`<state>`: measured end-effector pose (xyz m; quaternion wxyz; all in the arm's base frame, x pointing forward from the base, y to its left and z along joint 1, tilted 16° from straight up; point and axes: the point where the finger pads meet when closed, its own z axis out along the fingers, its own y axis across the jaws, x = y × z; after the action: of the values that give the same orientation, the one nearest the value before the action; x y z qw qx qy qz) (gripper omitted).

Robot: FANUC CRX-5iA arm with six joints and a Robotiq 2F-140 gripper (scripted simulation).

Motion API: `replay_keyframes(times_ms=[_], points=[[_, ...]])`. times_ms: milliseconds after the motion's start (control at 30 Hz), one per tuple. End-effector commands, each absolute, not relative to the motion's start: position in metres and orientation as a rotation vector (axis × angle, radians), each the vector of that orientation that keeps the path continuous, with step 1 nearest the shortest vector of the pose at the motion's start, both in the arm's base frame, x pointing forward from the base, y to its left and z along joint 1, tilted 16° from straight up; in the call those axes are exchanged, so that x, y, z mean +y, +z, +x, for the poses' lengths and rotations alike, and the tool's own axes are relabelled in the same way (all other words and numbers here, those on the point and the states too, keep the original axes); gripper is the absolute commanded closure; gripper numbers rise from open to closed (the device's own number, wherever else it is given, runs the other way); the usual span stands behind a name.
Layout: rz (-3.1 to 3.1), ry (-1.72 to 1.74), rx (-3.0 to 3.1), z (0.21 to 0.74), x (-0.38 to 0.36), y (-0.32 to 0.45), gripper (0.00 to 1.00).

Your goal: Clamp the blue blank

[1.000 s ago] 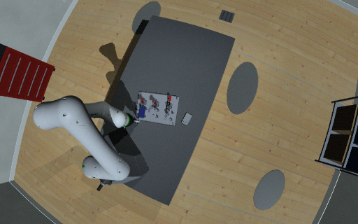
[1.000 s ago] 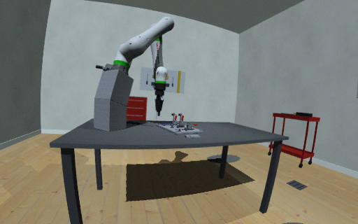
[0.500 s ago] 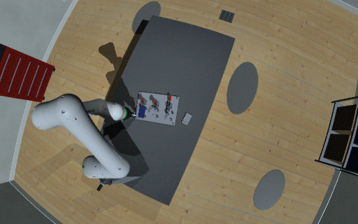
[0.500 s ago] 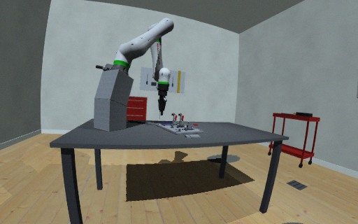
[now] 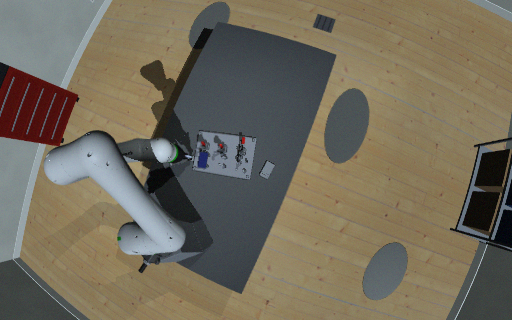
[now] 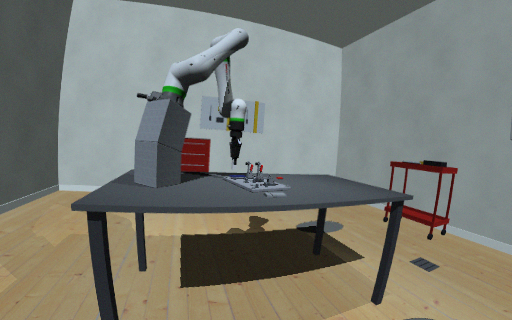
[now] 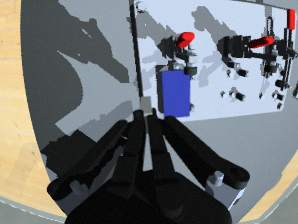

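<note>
The blue blank (image 5: 203,159) (image 7: 176,92) lies in the nest at the left end of the light fixture plate (image 5: 227,170) (image 6: 259,187) (image 7: 213,106). That nest's clamp, with a red handle (image 7: 186,38) (image 5: 203,144), stands at the blank's far end. I cannot tell how far its handle has gone. The grey finished part (image 5: 267,169) (image 6: 275,194) lies flat on the table (image 5: 260,80), just right of the plate. My gripper (image 5: 189,157) (image 6: 233,162) (image 7: 146,104) is shut on nothing. It hangs a little above the plate's near edge, by the blank's corner.
Two more nests with red-handled clamps (image 5: 221,148) (image 5: 242,147) (image 7: 260,43) (image 7: 290,19) stand empty on the plate. The arm's grey pedestal (image 6: 160,145) stands at the table's left end. A red cabinet (image 5: 30,107) and a red cart (image 6: 425,192) stand off the table.
</note>
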<state>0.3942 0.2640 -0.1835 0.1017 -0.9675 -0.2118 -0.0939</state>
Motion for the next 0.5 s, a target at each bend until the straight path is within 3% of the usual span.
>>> replay_keyframes(times_ms=[0,467], points=[[-2.857,-0.278,-0.626,0.395,0.265,-0.187,1.00],[-2.857,-0.278,-0.626,0.399,0.272,-0.216,1.00]])
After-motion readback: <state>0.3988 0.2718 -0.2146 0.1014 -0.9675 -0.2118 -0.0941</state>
